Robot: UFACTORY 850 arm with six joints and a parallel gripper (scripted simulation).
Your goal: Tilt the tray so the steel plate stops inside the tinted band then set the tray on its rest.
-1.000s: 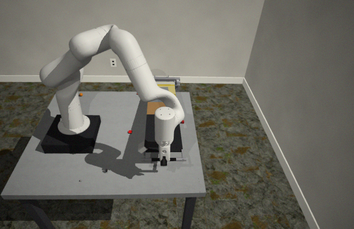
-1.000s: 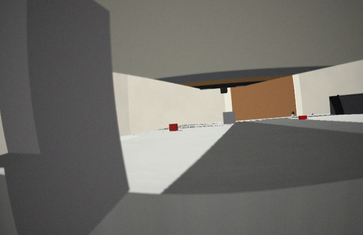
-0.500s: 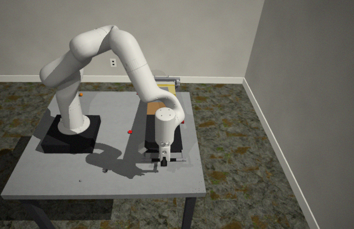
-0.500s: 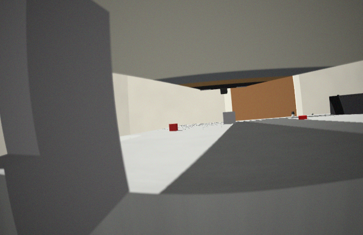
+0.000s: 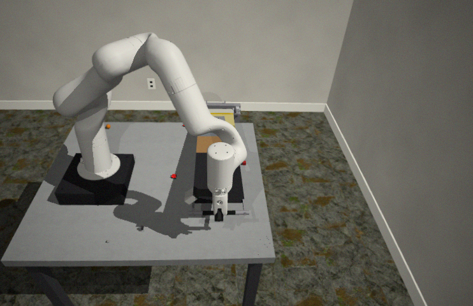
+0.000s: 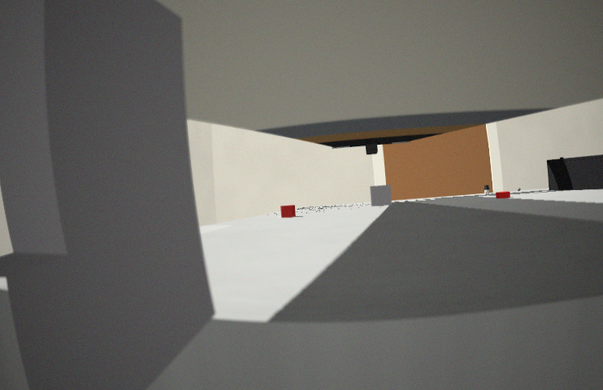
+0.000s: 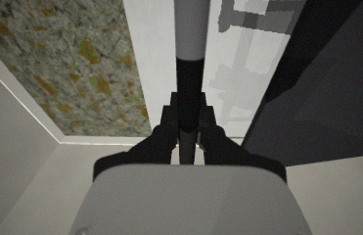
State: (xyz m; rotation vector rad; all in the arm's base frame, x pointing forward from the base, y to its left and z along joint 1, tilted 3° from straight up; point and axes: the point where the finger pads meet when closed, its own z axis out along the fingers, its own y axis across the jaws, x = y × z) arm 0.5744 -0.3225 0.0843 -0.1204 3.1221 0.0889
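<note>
The long tray (image 5: 200, 180) lies along the right side of the grey table (image 5: 81, 231), with a dark bed. An orange tinted band (image 5: 204, 143) crosses the bed farther back, and a yellow zone (image 5: 225, 118) lies beyond it. My arm covers the middle of the bed, and I cannot make out the steel plate. My gripper (image 5: 218, 215) (image 7: 187, 104) points down at the tray's near end. It is shut on the tray's handle bar (image 5: 240, 213) (image 7: 190, 73), which runs between the fingers in the wrist view.
A grey bracket (image 5: 225, 107) stands at the tray's far end. Small red markers (image 5: 173, 176) (image 5: 243, 162) (image 6: 288, 210) (image 6: 502, 194) sit beside the tray. A small grey block (image 6: 379, 195) is near its front left corner. The black arm base (image 5: 92, 187) is at the left.
</note>
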